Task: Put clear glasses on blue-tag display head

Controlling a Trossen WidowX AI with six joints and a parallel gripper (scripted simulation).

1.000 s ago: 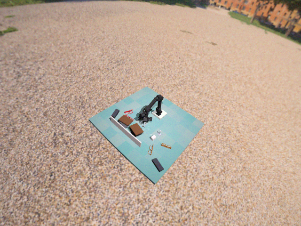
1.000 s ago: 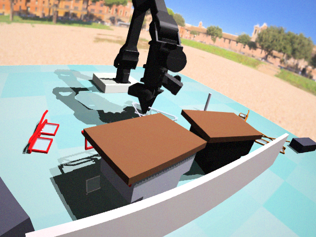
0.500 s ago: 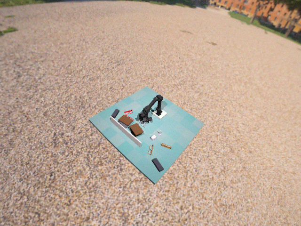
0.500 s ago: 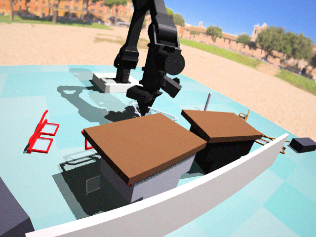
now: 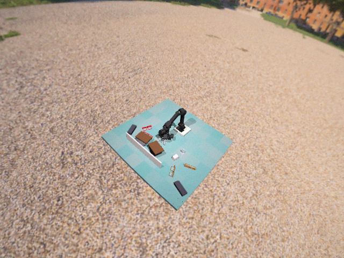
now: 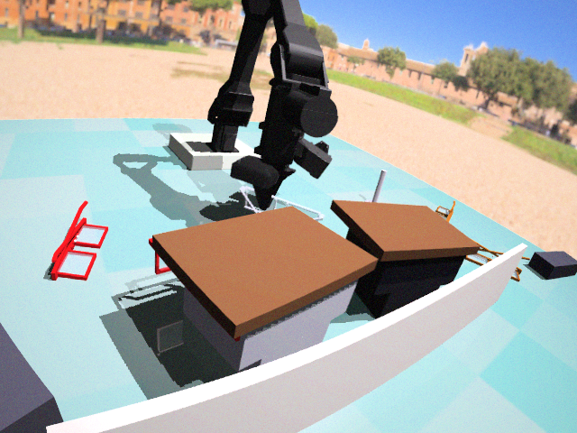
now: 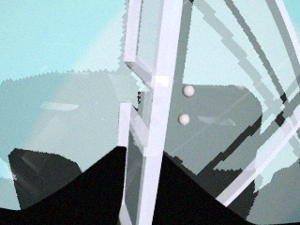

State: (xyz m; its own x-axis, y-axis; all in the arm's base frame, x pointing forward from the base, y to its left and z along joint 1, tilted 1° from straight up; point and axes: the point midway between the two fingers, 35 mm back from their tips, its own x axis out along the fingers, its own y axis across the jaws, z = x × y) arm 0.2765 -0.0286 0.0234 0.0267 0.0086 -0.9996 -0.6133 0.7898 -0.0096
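Observation:
The clear glasses (image 5: 164,142) (image 6: 318,216) (image 7: 161,108) are beside the arm, with the temples toward the right in the wrist view. My gripper (image 6: 264,207) (image 7: 137,157) is shut on their frame near one lens, one finger on each side. Whether they touch the table is unclear. Two display heads with brown tops stand beyond: a grey one (image 5: 143,137) (image 6: 288,336) and a dark one (image 5: 156,147) (image 6: 409,281). Red frame parts (image 6: 157,262) show at the grey head's edge. No blue tag shows; noses and ears are hidden.
A low white wall (image 5: 143,150) (image 6: 297,373) runs behind the heads. Loose red glasses (image 5: 147,128) (image 6: 72,242) lie beside the grey head. Orange glasses, a small white block (image 5: 174,157) and a grey post (image 6: 380,186) are past the dark head. Dark blocks (image 5: 131,129) (image 5: 180,188) stand at both ends.

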